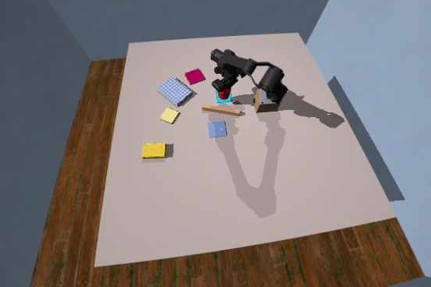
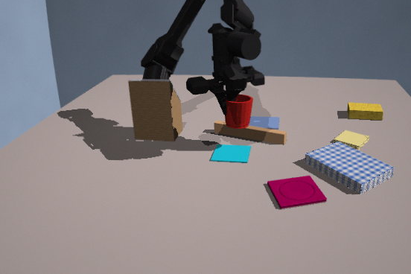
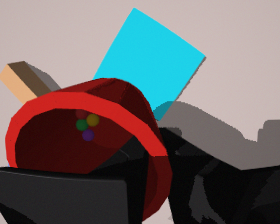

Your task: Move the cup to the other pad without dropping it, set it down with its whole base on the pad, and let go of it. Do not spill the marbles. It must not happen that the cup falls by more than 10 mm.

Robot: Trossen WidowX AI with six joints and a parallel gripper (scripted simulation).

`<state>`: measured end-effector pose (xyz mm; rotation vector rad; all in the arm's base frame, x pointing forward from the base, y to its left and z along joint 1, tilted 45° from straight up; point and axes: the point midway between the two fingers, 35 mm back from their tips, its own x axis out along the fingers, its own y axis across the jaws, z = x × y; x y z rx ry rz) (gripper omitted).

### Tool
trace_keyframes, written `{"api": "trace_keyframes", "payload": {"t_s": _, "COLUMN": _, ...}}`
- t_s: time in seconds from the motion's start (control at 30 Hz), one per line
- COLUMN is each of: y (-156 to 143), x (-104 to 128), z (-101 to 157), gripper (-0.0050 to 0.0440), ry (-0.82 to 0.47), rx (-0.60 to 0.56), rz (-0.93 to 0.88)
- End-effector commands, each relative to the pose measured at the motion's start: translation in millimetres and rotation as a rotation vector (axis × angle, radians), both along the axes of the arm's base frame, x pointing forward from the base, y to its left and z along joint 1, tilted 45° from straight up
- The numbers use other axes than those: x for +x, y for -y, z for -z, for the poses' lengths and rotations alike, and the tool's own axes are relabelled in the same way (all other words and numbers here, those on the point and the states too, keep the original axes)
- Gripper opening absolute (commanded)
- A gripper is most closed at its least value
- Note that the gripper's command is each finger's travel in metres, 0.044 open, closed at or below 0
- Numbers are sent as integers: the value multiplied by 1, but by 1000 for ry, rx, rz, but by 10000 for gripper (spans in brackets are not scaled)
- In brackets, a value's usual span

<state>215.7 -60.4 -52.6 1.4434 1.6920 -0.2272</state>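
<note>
The red cup [image 2: 239,111] hangs upright in the air, held by its rim in my gripper [image 2: 230,97], which is shut on it. In the top view the cup [image 1: 224,92] is over the cyan pad [image 1: 223,97]. In the exterior view the cyan pad [image 2: 231,153] lies on the table below and in front of the cup. The wrist view shows the cup [image 3: 88,147] with three marbles [image 3: 86,126] at its bottom and the cyan pad [image 3: 149,58] beyond it. The pale blue pad [image 1: 217,129] lies on the far side of the wooden bar.
A wooden bar [image 2: 250,132] lies between the two pads. A cardboard box [image 2: 153,110] stands by the arm's base. A magenta coaster [image 2: 296,190], a blue checked book [image 2: 349,166], a pale yellow pad [image 2: 351,138] and a yellow sponge [image 2: 365,111] lie to the right.
</note>
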Motion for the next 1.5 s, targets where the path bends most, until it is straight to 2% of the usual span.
{"api": "trace_keyframes", "payload": {"t_s": 0.0, "y": 8, "x": 2, "z": 4, "gripper": 0, "ry": 16, "rx": -12, "rz": -2}}
{"api": "trace_keyframes", "payload": {"t_s": 0.6, "y": 28, "x": -11, "z": 27, "gripper": 0, "ry": 16, "rx": -13, "rz": -2}}
{"api": "trace_keyframes", "payload": {"t_s": 1.47, "y": -8, "x": -9, "z": 67, "gripper": 0, "ry": 17, "rx": -11, "rz": -2}}
